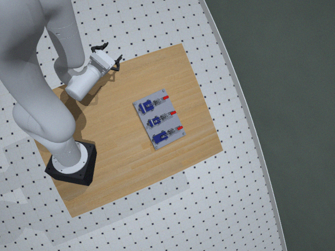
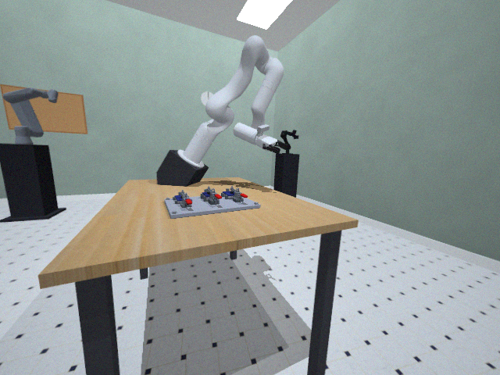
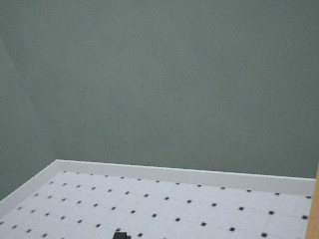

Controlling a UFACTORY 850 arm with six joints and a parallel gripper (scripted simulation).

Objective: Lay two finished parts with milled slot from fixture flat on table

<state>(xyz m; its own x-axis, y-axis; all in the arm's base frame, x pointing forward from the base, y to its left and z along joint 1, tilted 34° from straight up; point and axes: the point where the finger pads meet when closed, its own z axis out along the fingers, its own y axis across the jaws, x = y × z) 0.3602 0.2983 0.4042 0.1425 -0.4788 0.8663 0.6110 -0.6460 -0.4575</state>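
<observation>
A grey fixture plate (image 1: 168, 105) (image 2: 194, 211) lies on the table with three red-handled toggle clamps, their handles low. A blue part (image 1: 149, 109) (image 2: 226, 194) in the upper clamp of the top view shows a pale stripe across it, like a slot. The middle blue part (image 1: 156, 124) (image 2: 205, 196) shows a similar, smaller stripe. The lower blue part (image 1: 156, 137) (image 2: 177, 198) looks plain, like the blank. Each clamp's arm reaches over its part. My gripper (image 1: 114, 49) (image 2: 283, 151) is wide open and empty, raised well away from the fixture; the wrist view shows only a dark fingertip.
The wooden table (image 1: 116, 118) (image 2: 133, 226) carries the robot's black base block (image 1: 91, 164) (image 2: 177, 169) at its far end in the exterior view. Screw heads stand at the plate's corners. Other arms on black pedestals are in the background. The wrist view shows wall and tiled floor.
</observation>
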